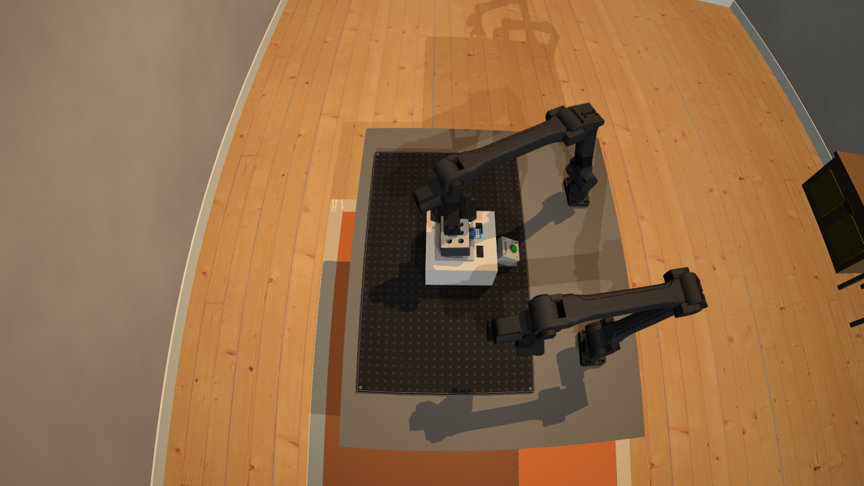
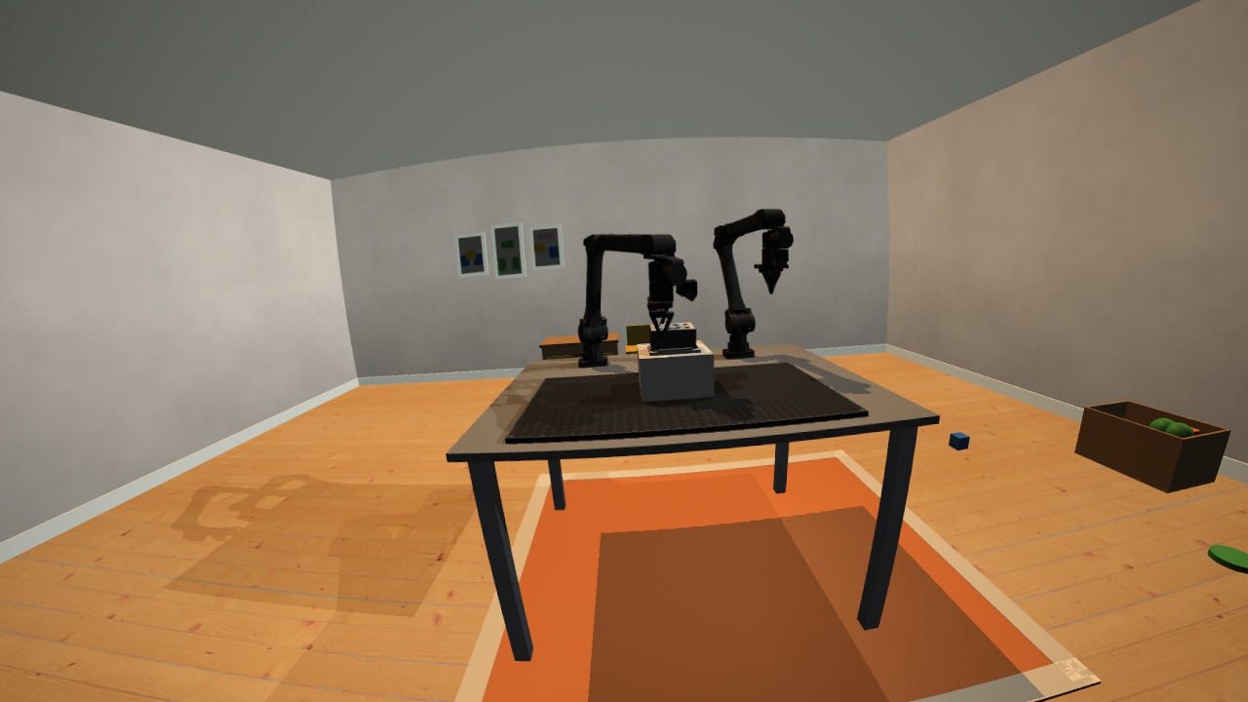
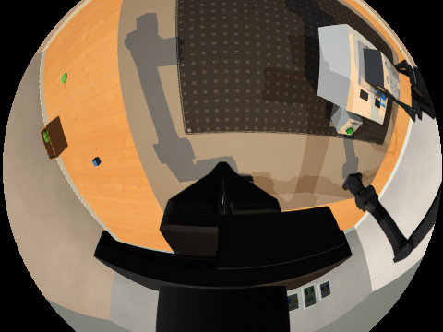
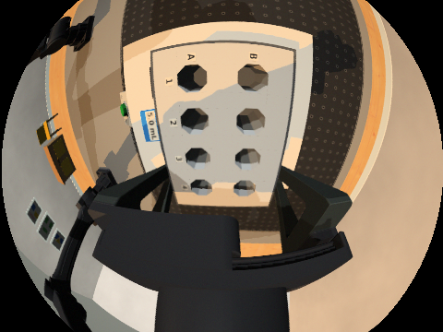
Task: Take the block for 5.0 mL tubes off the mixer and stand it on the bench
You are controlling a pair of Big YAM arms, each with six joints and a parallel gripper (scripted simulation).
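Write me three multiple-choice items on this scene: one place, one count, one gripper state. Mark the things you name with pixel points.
1. Where is the block (image 1: 454,244) (image 2: 673,337) (image 3: 375,66) (image 4: 221,134)?
A) on the floor
B) on the mixer (image 1: 459,277) (image 2: 676,375) (image 3: 333,60) (image 4: 138,60)
C) in the brown box

2. How many holes are in its top?
A) four
B) six
C) eight

3. How is the left gripper (image 2: 770,291) (image 3: 222,168)?
A) shut, holding nothing
B) shut on the block
C) wide open

1 B: the exterior view shows it atop the mixer.
2 C: the right wrist view shows two columns of four.
3 A: its fingertips meet, away from the block.
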